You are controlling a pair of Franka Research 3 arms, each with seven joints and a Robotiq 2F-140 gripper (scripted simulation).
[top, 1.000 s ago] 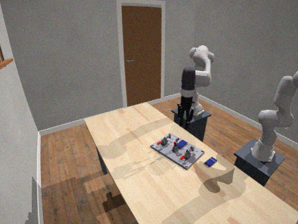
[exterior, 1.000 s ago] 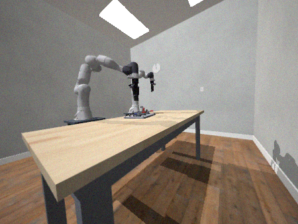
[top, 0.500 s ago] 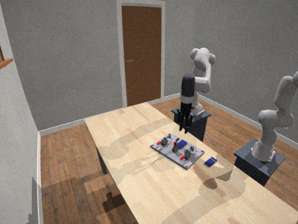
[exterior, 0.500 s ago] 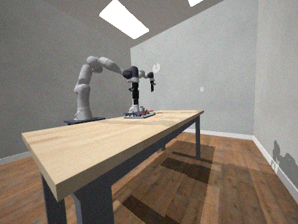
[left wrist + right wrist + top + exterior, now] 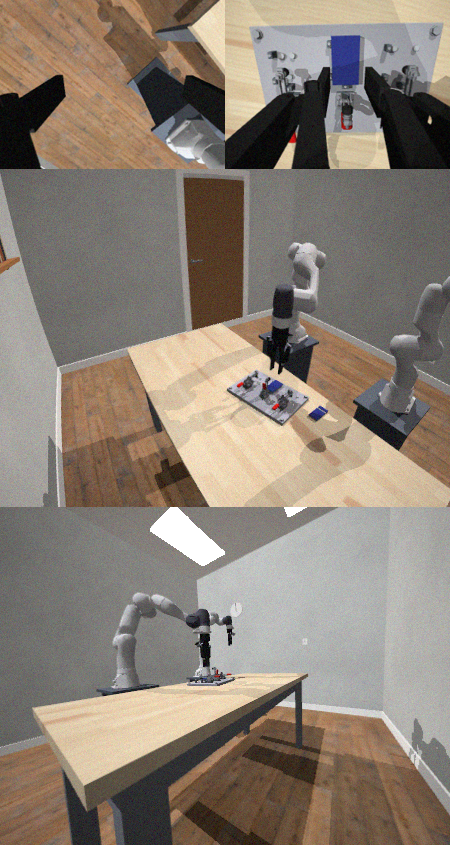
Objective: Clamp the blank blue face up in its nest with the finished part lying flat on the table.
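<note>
The blue-faced blank (image 5: 274, 386) (image 5: 346, 60) lies blue face up at the middle nest of the grey fixture plate (image 5: 257, 404) (image 5: 312, 32); its pads are hidden under it. The middle clamp's red handle (image 5: 264, 386) (image 5: 346, 125) stands up; whether it is locked cannot be told. The outer red handles (image 5: 240, 384) (image 5: 275, 407) sit lower. The slotted blue part (image 5: 318, 413) lies flat on the table beside the plate. My right gripper (image 5: 279, 371) (image 5: 205, 665) (image 5: 347, 78) is part open and empty, above the blank. My left gripper (image 5: 230, 644) (image 5: 123, 86) is wide open and empty, away from the plate.
Bolts (image 5: 257, 35) (image 5: 435, 31) stand at the plate's corners. Two outer clamps (image 5: 282, 79) (image 5: 410, 77) rise from the plate on either side of the blank. The left wrist view shows floor, a pedestal (image 5: 141, 76) and the table edge (image 5: 208, 45).
</note>
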